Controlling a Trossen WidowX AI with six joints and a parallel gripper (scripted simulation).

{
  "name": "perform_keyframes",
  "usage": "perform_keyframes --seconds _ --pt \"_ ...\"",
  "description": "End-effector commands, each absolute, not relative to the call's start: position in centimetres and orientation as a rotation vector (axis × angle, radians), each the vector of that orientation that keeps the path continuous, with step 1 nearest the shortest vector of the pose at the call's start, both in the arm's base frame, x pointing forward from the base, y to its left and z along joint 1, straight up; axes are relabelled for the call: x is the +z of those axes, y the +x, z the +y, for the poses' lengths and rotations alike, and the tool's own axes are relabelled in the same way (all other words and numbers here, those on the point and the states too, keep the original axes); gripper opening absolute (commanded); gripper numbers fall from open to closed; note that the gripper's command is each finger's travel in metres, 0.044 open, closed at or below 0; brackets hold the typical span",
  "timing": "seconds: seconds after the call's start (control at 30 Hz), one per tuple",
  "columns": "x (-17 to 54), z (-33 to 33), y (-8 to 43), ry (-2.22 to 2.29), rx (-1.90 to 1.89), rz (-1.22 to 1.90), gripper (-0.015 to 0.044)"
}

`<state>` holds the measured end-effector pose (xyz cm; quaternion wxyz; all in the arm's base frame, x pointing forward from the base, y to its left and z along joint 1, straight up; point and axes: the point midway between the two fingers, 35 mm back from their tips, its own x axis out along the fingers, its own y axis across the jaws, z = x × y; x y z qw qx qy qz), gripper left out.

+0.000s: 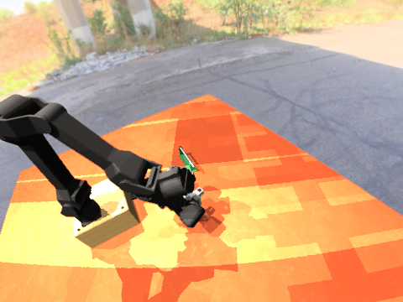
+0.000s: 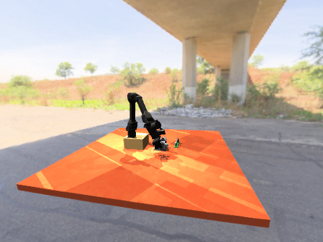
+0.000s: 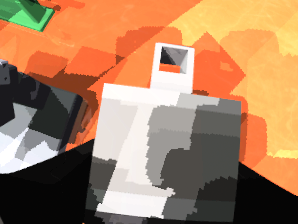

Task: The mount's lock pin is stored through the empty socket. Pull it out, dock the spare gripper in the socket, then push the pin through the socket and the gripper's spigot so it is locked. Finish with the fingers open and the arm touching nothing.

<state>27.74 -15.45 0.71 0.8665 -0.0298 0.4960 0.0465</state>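
The spare gripper [image 3: 167, 135] [image 1: 194, 195] [image 2: 164, 145] is a grey-white block. Its narrow spigot [image 3: 155, 75] with a square hole points to the top of the wrist view. My gripper [image 3: 158, 145] is shut on the block, one black finger on each side, low over the table. A dark and grey blocky thing [image 3: 47, 115] stands at the left of the wrist view, apart from the held block; I cannot tell whether it is the mount. The arm largely hides that area in the top view. The socket and the lock pin cannot be made out.
A green piece [image 1: 187, 161] [image 2: 177, 143] [image 3: 30, 15] with a white and dark edge stands beyond the gripper. The arm's base stands on a wooden box [image 1: 111, 228] [image 2: 136, 144]. The orange patterned table [image 1: 294, 235] [image 2: 134, 188] carries strong shadows.
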Motion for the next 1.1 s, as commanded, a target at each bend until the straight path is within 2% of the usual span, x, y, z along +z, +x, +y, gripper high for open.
perform_keyframes --seconds 0.0,0.37,0.73,1.07 --pt "2.5 -15.7 28.0 -0.078 0.095 1.024 0.0" --pt "6.4 -15.1 27.3 -0.078 0.095 1.024 0.0" --pt "5.8 -15.0 27.2 -0.062 0.096 1.035 0.0" --pt "4.8 -13.0 25.9 0.178 0.131 1.098 0.0"
